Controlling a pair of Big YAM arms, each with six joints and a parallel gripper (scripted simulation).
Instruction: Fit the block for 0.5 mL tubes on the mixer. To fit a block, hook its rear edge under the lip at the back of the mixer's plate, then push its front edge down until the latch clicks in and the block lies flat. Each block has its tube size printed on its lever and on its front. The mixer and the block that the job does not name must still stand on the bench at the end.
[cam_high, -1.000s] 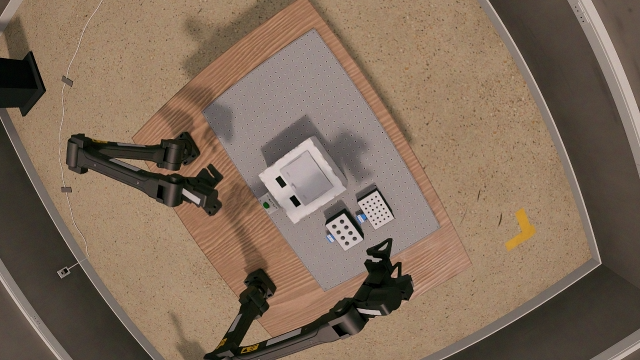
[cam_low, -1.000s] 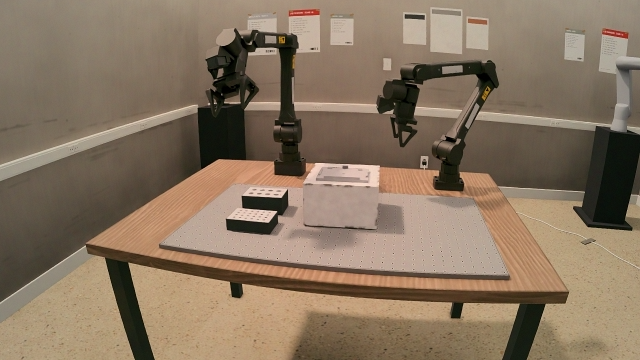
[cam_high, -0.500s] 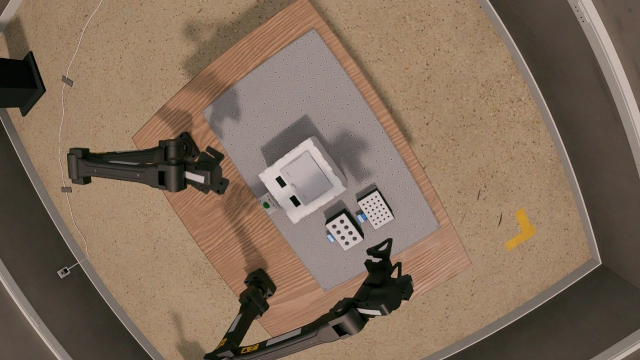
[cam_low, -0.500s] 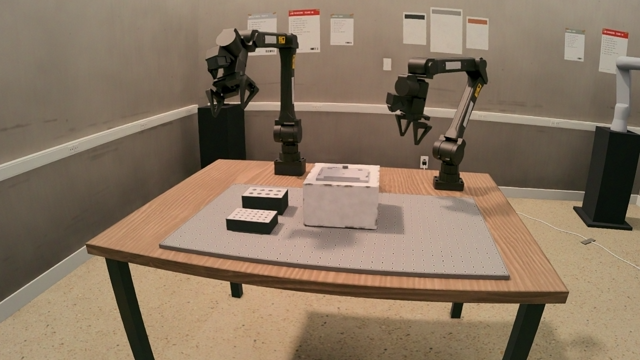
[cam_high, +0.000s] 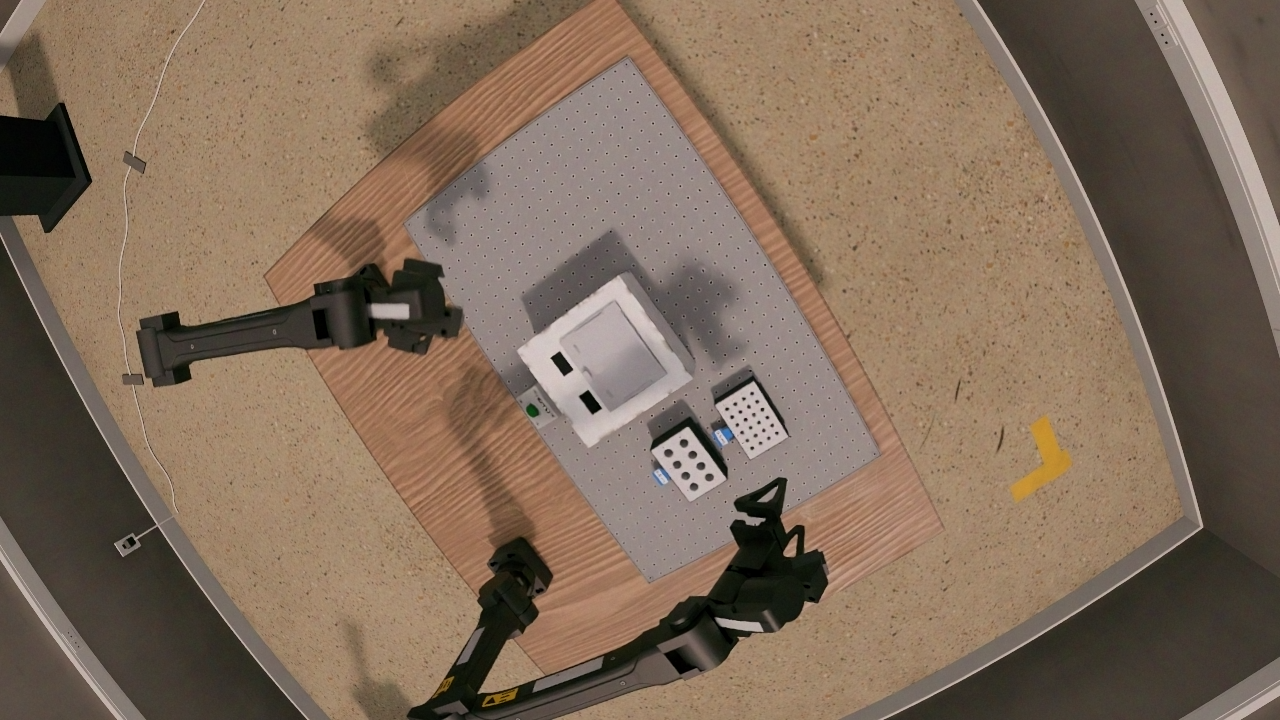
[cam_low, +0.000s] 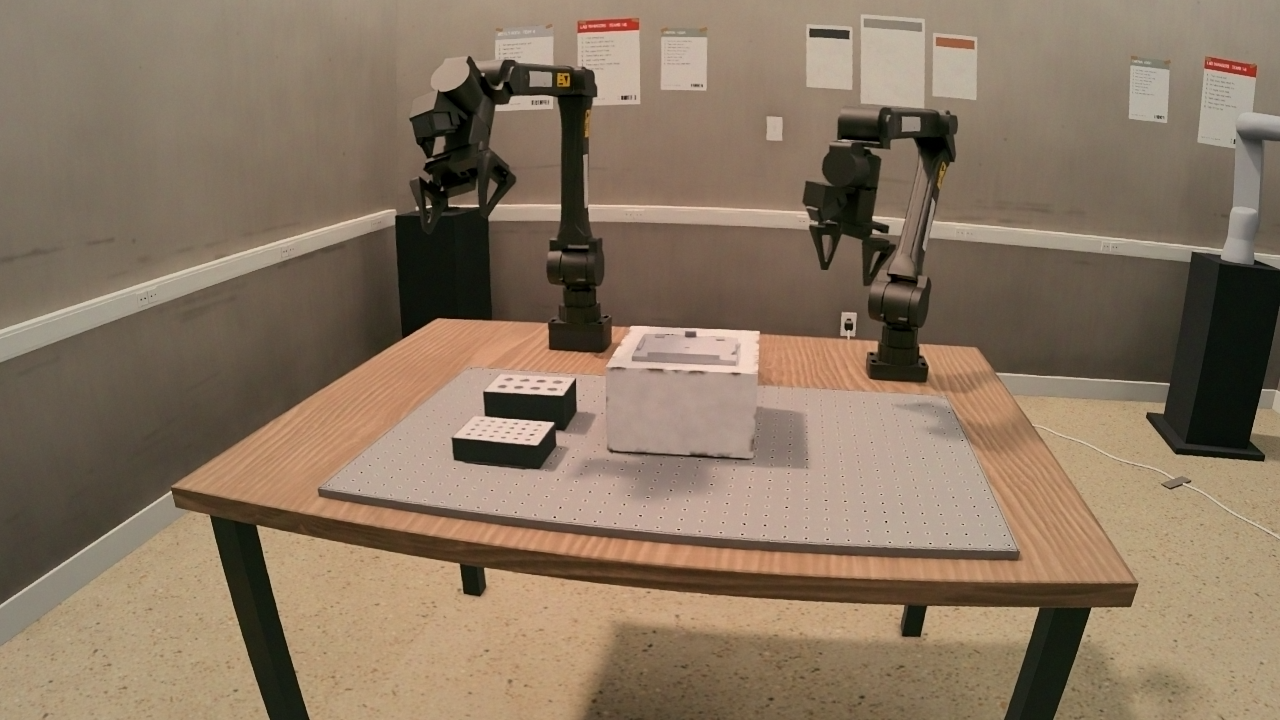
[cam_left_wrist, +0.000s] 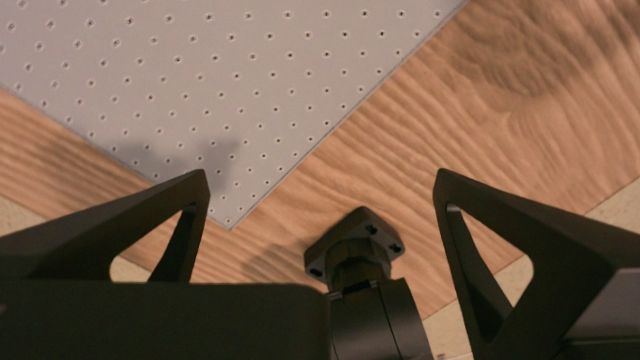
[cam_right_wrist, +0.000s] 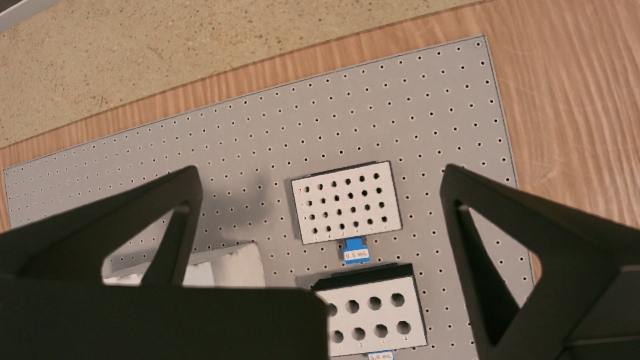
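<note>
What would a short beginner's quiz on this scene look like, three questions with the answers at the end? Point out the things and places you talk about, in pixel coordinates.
1. True or false: the block with the small holes (cam_high: 752, 419) (cam_low: 503, 441) (cam_right_wrist: 347, 202) is already fitted on the white machine (cam_high: 605, 360) (cam_low: 682, 402) (cam_right_wrist: 239, 265).

2. Which size is printed on the blue lever (cam_high: 723, 436) (cam_right_wrist: 356, 251) of the block with the small holes?
A) 0.5 mL
B) 2.0 mL
C) 15 mL

3. Fill in the blank: the right gripper (cam_high: 780, 508) (cam_low: 462, 201) (cam_right_wrist: 321, 178) stands ____ (open or shut).

Key: 1 false; 2 A; 3 open.
</note>
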